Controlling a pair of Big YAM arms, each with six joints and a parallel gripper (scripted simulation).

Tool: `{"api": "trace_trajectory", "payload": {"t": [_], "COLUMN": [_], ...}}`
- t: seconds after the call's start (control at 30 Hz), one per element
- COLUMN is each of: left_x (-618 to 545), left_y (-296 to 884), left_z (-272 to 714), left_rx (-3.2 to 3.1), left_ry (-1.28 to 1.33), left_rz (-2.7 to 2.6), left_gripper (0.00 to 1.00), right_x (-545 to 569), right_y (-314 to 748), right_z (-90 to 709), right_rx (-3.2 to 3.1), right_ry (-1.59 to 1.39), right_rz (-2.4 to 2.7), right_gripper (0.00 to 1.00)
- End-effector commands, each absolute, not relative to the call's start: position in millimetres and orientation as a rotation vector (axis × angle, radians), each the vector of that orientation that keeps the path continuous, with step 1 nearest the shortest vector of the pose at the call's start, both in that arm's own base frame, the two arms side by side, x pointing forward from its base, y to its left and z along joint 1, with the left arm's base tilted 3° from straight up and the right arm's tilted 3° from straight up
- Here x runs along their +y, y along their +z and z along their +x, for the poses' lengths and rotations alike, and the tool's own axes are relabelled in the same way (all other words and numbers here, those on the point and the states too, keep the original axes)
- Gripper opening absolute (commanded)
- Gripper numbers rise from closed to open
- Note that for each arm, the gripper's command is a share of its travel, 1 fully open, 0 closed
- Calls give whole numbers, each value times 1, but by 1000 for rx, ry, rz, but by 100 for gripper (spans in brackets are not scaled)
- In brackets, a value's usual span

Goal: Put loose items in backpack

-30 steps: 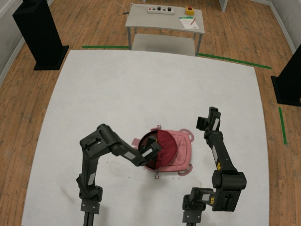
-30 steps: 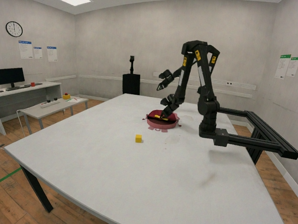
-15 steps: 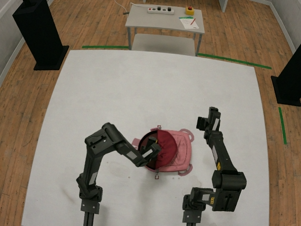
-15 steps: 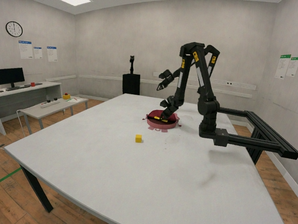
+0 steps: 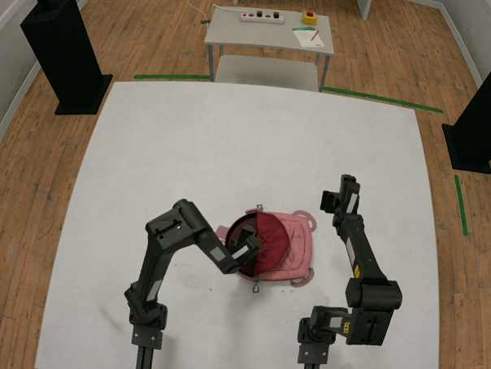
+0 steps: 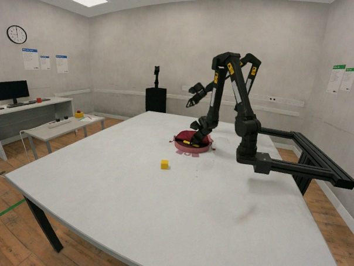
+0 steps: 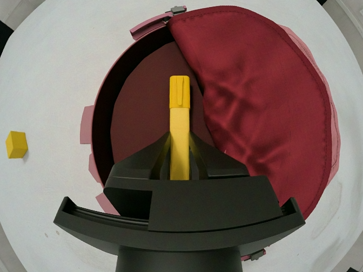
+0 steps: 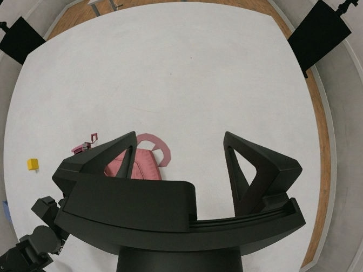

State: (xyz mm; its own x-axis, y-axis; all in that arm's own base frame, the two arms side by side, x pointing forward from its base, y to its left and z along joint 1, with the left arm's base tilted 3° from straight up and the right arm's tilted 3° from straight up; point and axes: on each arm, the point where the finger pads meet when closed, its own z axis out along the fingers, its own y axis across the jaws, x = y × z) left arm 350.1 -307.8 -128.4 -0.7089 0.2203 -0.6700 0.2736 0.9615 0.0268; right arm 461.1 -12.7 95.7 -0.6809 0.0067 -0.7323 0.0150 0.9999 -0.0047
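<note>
The left gripper (image 7: 179,137) points down with its fingers nearly together, and the right gripper (image 8: 180,136) hangs apart from it, fingers wide open.

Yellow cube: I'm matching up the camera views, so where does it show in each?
Top: yellow cube not visible.
Exterior: just below centre, slightly left.
Left wrist: far left, about mid-height.
Right wrist: far left, a little below mid-height.
Shared landmark: pink backpack.
</note>
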Motion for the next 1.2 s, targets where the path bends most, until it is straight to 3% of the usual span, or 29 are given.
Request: {"api": "trace_trajectory", "payload": {"t": [0.0,1.17], "left_x": [-319,-301], "left_y": [-127,-142], "left_z": [362,351], "left_rx": [2352,2375], "left_ry": [-123,-96], "left_rz": [336,348], "left_gripper": [12,12], "right_x": [-12,-12], "right_y": [117,117], "right_z": [477,477], "right_rx": [2269,2269], "right_ry": [-13,-13], "right_rz": [11,11], "right_gripper": [90,90]}}
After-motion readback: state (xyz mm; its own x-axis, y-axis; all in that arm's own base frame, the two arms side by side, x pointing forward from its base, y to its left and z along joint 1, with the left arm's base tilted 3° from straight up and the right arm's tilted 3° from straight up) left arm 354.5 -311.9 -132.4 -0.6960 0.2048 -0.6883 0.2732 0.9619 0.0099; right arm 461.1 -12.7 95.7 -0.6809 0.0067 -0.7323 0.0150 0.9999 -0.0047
